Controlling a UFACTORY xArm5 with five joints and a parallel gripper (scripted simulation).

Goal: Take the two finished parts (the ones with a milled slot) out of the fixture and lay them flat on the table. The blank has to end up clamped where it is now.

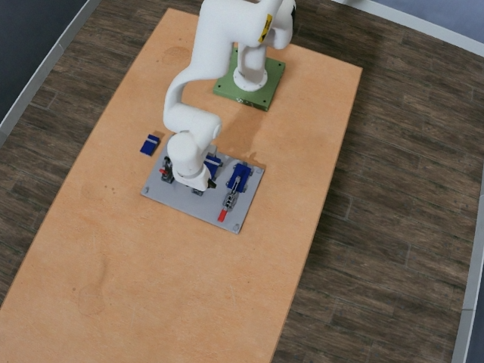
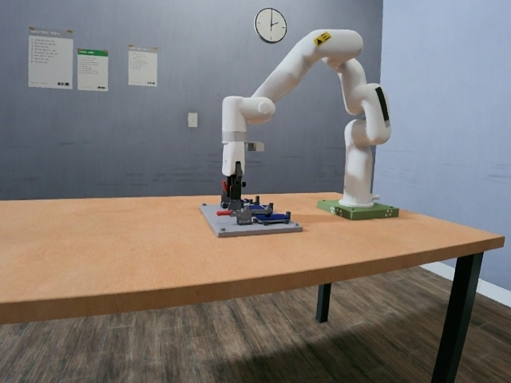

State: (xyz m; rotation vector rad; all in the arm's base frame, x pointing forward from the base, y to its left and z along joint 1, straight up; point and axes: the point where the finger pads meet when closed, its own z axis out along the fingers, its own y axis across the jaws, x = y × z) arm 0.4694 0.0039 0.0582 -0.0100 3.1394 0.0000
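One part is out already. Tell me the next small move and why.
Probably shift the open gripper onto the slotted part beside it in the fixture: it holds nothing, and the other slotted part already lies on the table. The wrist hides its clamp.

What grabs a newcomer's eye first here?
The white xArm arcs from its green base plate down onto the grey fixture plate in the middle of the table, jaws partly open and holding nothing. On the plate a blue part sits under a red-handled toggle clamp. One slotted blue part already lies flat on the table, just off the plate's far-left corner.
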